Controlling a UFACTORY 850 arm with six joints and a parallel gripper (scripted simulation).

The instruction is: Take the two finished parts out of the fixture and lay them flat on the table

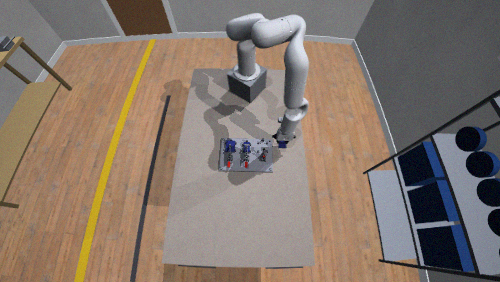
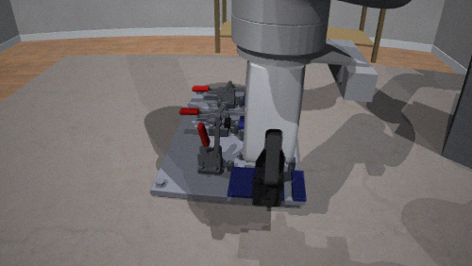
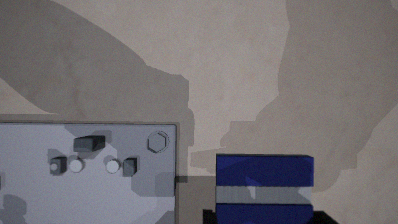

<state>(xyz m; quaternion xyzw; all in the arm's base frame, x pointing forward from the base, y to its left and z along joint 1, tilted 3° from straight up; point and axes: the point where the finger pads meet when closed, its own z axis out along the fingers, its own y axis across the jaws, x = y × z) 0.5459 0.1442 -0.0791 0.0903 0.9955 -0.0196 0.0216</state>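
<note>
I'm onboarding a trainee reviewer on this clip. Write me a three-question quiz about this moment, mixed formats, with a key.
1. True or false: the gripper is shut on a blue slotted part.
2. In the top view, how many blue parts still sit in the fixture? A) none B) one C) two
3. Fill in: the near clamp's red handle stands ____, while the other two lie level.

Key: 1 true; 2 C; 3 raised

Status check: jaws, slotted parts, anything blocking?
Gripper shut on one blue slotted part, past the fixture plate edge. Two blue parts remain in fixture. Nothing visible blocking the table beside the plate.
</note>
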